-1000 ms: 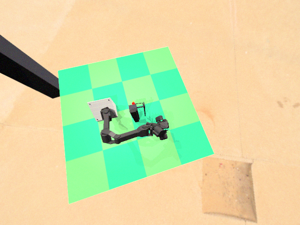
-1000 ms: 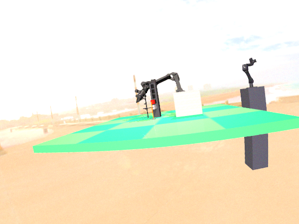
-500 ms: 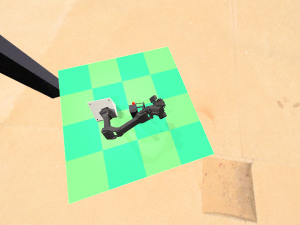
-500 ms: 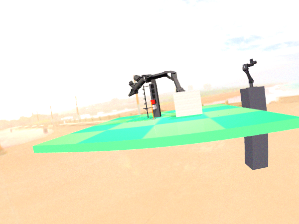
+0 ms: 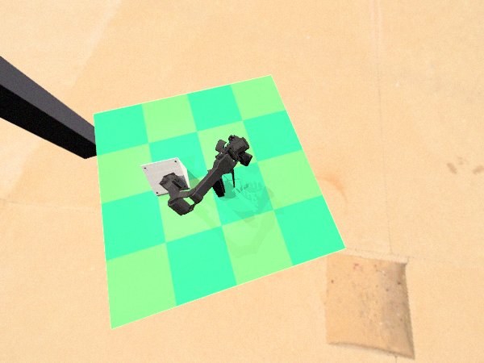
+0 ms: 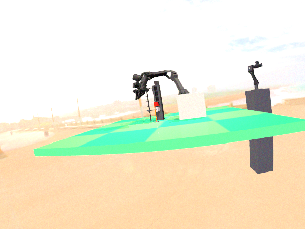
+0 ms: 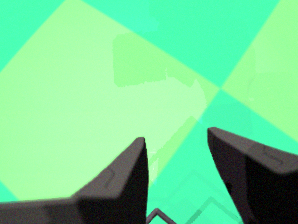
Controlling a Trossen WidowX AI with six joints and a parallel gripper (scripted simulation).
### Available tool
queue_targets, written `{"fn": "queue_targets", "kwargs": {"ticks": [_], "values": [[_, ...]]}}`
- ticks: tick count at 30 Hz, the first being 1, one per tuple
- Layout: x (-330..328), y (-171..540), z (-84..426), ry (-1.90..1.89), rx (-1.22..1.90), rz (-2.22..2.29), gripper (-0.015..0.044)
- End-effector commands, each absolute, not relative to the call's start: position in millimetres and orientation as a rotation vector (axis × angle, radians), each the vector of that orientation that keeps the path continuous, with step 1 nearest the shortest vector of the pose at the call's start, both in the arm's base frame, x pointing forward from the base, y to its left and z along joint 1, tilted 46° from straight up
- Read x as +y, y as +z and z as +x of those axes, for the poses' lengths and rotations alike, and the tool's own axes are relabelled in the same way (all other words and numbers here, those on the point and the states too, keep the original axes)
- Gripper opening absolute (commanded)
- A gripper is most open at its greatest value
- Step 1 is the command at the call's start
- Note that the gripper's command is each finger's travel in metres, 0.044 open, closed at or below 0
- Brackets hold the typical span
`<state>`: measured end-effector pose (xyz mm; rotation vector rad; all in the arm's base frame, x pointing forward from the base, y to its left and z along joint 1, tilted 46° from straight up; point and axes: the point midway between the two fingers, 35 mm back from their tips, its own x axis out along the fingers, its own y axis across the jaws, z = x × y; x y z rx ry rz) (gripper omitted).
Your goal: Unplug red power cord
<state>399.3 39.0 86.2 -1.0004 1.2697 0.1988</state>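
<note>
A dark power strip (image 5: pixel 219 189) (image 6: pixel 160 102) stands upright on the green checkered table (image 5: pixel 133 278) (image 6: pixel 178 130). The red plug (image 6: pixel 155 104) sits against the socket side of the strip, low down, just above a white plug (image 6: pixel 157 109). A thin orange-looking cord (image 6: pixel 155 114) hangs from the plugs' side to the table. The red plug is hidden under the arm in the top view. My gripper (image 6: pixel 137 97) (image 7: pixel 176 140) has its fingers part-way open with nothing between them. It is off to the strip's side, higher than the red plug and apart from it.
A thin black post with short rungs (image 6: pixel 148 101) stands beside the strip, joined by thin bars, close below my gripper. A white base block (image 5: pixel 155 169) (image 6: pixel 191 107) carries my arm. A dark pillar (image 5: pixel 40 101) (image 6: pixel 259 102) holds another arm (image 6: pixel 252 75).
</note>
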Motion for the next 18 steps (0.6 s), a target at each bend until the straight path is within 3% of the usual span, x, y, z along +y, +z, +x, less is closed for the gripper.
{"fn": "queue_targets", "kwargs": {"ticks": [1, 7, 18], "values": [[46.0, 53.3, 337.4, 0.372, 1.56, -1.251, 0.016], [42.4, 47.4, 274.9, 0.569, 1.863, -1.554, 0.016], [42.2, 47.6, 273.2, 0.575, 1.872, -1.563, 0.016]]}}
